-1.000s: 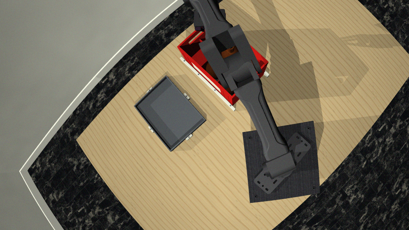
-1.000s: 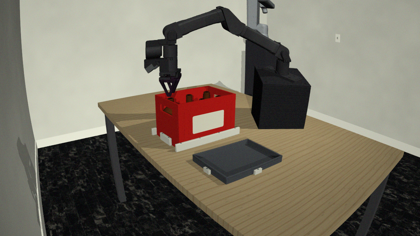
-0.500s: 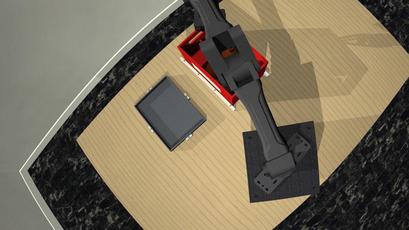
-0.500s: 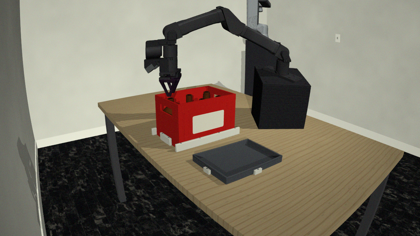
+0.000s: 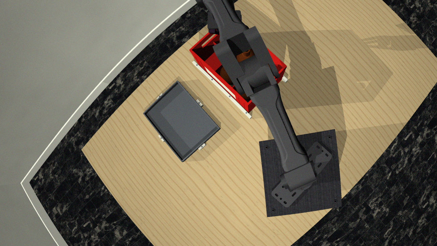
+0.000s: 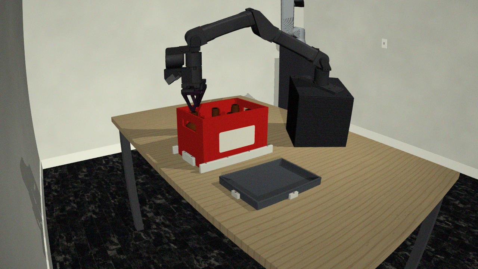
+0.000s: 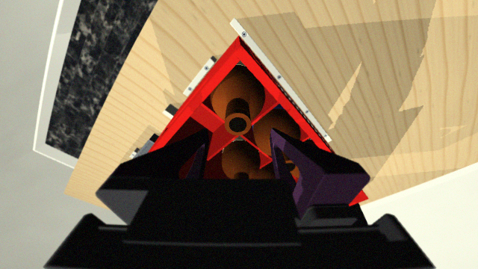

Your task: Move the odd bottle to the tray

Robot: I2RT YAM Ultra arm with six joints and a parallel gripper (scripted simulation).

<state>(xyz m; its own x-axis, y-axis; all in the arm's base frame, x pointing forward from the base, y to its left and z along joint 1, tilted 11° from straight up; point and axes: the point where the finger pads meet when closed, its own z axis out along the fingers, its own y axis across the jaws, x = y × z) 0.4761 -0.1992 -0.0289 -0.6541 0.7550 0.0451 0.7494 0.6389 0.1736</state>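
We find the gripper [image 6: 193, 110] [image 7: 239, 134] above one end of the red crate [image 5: 249, 107] [image 6: 236, 137] [image 7: 220, 80], its jaws part open with nothing between them. In the wrist view, one bottle's mouth [image 7: 237, 124] shows ahead of the fingers; other bottles stand deeper in the frame, partly hidden. In the exterior view, the fingertips are close to the neck [image 6: 194, 113] nearest the handle opening; we cannot tell whether they touch it.

The odd bottle is not identified: the necks lie in shadow, and we cannot tell from these views which differs. We find all work on the tray [image 5: 186, 119] [image 6: 270, 179] outstanding, as no bottle stands there.

We judge the step in hand to be inspecting or lining up on a neck. Good practice calls for centring the fingers over the mouth, lowering straight down, and keeping both fingers off the dividers and neighbouring bottles. We advise closing gently just below the opening, comparing necks at equal height, and lifting only the confirmed odd one, vertically, since a sideways pull could drag the loose crate.
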